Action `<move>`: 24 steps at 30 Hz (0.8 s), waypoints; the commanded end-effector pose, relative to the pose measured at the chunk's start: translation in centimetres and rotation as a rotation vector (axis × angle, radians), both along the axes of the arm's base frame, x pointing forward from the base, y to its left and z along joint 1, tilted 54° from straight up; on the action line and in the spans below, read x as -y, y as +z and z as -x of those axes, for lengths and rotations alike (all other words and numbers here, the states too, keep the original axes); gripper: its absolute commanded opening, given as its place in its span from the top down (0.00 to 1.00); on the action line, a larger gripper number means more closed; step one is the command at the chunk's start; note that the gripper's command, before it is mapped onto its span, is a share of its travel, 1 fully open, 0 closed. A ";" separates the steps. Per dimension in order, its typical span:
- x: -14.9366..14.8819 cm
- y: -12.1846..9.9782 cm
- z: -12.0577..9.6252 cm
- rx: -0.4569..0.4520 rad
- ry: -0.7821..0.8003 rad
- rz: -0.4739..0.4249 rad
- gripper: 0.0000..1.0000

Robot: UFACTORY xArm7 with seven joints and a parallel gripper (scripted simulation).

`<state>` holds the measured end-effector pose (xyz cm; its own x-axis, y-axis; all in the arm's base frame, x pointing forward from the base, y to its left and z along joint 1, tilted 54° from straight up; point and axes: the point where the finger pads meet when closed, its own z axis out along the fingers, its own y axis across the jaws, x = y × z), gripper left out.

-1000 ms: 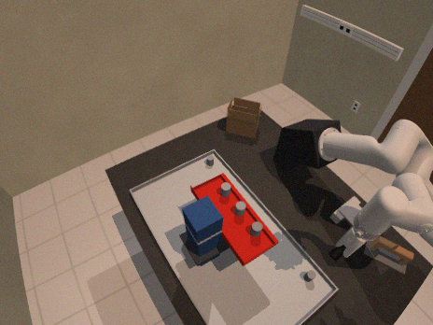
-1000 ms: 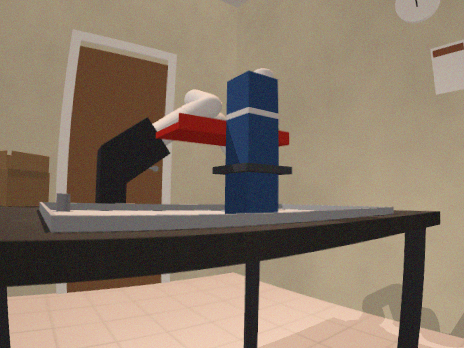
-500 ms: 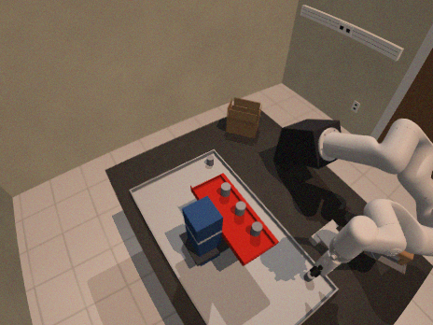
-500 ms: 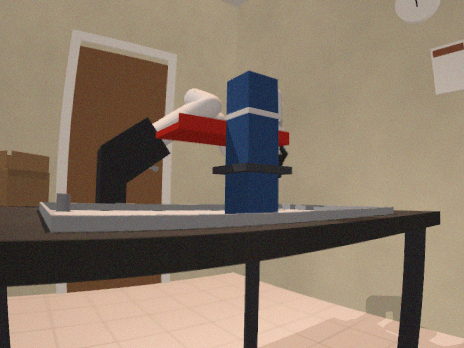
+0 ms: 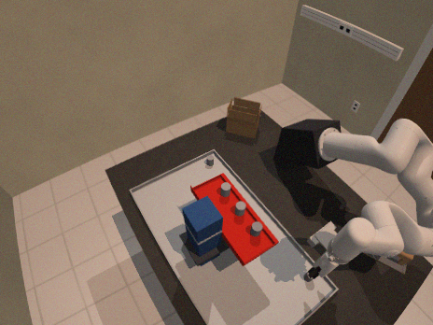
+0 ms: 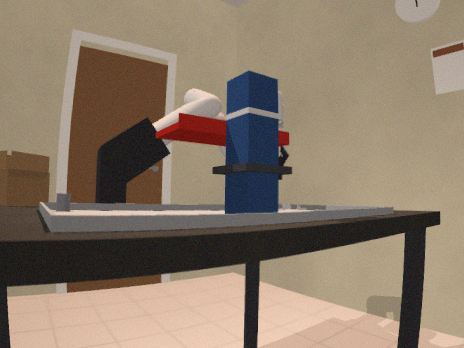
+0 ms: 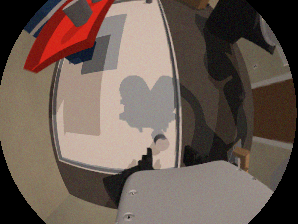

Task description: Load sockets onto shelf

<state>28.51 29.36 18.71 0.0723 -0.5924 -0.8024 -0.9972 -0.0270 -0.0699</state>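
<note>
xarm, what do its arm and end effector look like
The arm is smooth white with rounded, tube-like segments and bulging joints; no cables can be made out. The end effector has black fingers, and the wrist view shows a grey housing with small screws.

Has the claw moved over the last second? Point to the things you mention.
Yes: in the top view, the claw [image 5: 314, 273] [image 7: 168, 155] went from outside the tray [image 5: 174, 171] to its near-arm corner.
</note>
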 end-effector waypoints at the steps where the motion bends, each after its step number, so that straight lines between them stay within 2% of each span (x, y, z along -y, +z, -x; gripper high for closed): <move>1: -0.2 -0.1 0.0 0.001 -0.002 -0.001 0.39; 10: -2.2 -1.5 -0.1 0.001 -0.002 -0.001 0.39; 24: -2.7 -1.9 -0.1 0.001 -0.002 -0.001 0.39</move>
<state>28.60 31.82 16.91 0.0723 -0.5924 -0.8024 -0.9972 -0.0269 -0.0700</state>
